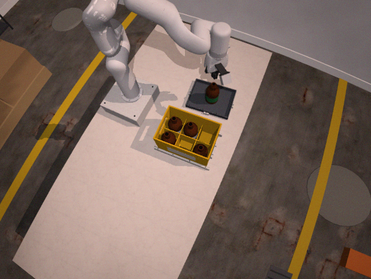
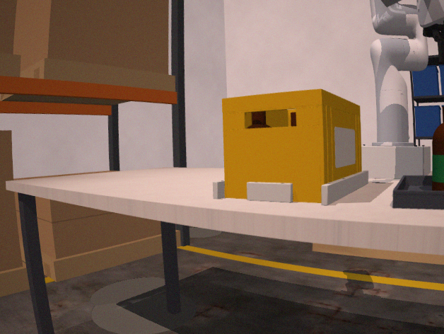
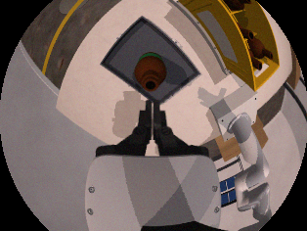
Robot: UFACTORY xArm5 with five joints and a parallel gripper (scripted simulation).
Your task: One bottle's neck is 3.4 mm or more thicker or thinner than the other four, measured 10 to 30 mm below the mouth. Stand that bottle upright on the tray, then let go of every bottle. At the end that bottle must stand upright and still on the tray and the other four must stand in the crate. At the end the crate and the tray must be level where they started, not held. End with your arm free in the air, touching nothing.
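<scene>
A brown bottle with a green band (image 1: 212, 93) (image 2: 438, 167) (image 3: 151, 71) stands upright on the dark tray (image 1: 192, 106) (image 2: 412, 201) (image 3: 183, 61). My gripper (image 1: 214, 76) (image 3: 152, 109) is shut with nothing between its fingers, above and beside the bottle, apart from it. The yellow crate (image 1: 185, 151) (image 2: 272, 158) (image 3: 266, 80) stands level on the table and holds the other brown bottles, among them one at the back left (image 1: 175, 124), one at the back middle (image 1: 190, 129) and one at the front right (image 1: 200, 149). Neck widths are too small to compare.
Low pale rails (image 1: 181, 158) (image 2: 269, 192) stand along the crate's sides. The crate's back right and front middle compartments hold no bottle. The robot's base block (image 1: 120, 112) (image 2: 412, 161) is left of the tray and crate in the top view. A wall (image 1: 269, 29) rises behind the table.
</scene>
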